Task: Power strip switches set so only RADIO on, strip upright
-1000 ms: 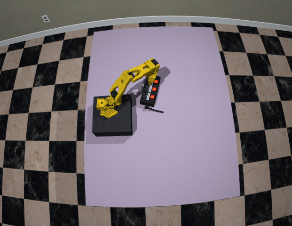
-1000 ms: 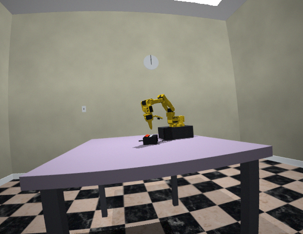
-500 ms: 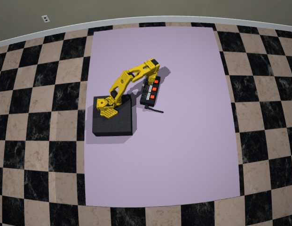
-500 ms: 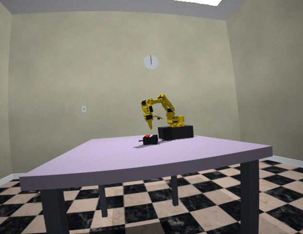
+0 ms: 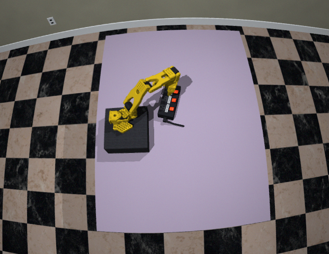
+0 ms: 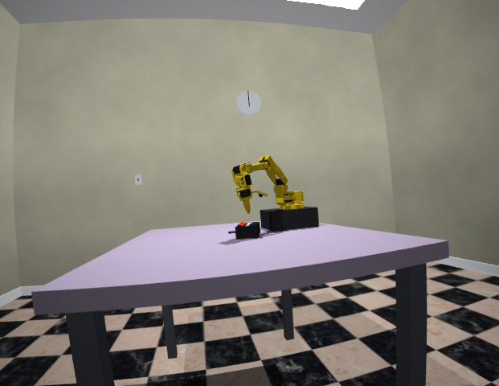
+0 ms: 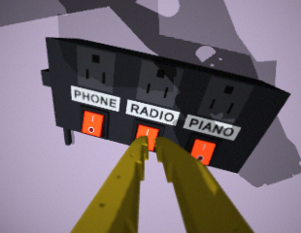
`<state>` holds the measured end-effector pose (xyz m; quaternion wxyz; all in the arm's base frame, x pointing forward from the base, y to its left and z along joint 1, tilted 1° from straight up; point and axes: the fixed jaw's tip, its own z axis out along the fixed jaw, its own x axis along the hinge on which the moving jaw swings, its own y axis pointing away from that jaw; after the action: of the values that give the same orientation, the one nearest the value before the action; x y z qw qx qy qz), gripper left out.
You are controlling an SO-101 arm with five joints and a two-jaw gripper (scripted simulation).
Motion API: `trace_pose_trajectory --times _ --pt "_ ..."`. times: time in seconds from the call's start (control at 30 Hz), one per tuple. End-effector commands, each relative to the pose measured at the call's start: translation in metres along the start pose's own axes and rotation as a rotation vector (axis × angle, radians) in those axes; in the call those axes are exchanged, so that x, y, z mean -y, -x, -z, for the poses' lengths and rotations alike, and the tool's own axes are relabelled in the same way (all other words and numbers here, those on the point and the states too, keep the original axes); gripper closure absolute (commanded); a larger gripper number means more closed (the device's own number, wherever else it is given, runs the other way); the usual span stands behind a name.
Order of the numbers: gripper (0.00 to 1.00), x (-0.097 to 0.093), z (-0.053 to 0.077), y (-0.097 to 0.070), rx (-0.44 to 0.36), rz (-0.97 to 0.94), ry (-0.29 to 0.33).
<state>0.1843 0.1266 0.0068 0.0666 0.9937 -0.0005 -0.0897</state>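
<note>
Lilac flat-topped bench (image 5: 186,169) carries a black block base (image 5: 126,139) with the yellow jointed arm (image 5: 139,91) mounted on it. Just beside the base lies the black rectangular power strip (image 7: 117,73), face up, its short black cord stub (image 5: 174,124) trailing onto the bench. Three white labels read PHONE (image 7: 94,98), RADIO (image 7: 152,113) and PIANO (image 7: 211,127), each under a socket and above an orange-red rocker switch (image 7: 92,122). The yellow two-fingered tool (image 7: 150,144) is pressed together, pinching nothing, tips over the RADIO switch; contact cannot be told. Switch positions too small to read.
</note>
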Motion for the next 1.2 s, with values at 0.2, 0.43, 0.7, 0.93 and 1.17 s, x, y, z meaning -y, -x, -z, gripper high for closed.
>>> trace_pose_trajectory --times 0.2,0.43,0.7,0.93,1.17 --pt "1.0 -0.004 -0.002 -0.007 -0.001 0.077 -0.01" --pt "1.0 -0.009 -0.002 -0.016 -0.017 0.203 -0.027" --pt "1.0 -0.015 -0.002 -0.025 -0.039 0.346 -0.042" --pt "1.0 -0.024 -0.002 -0.039 -0.073 0.541 -0.054" --pt "1.0 -0.031 -0.002 -0.048 -0.103 0.689 -0.057"
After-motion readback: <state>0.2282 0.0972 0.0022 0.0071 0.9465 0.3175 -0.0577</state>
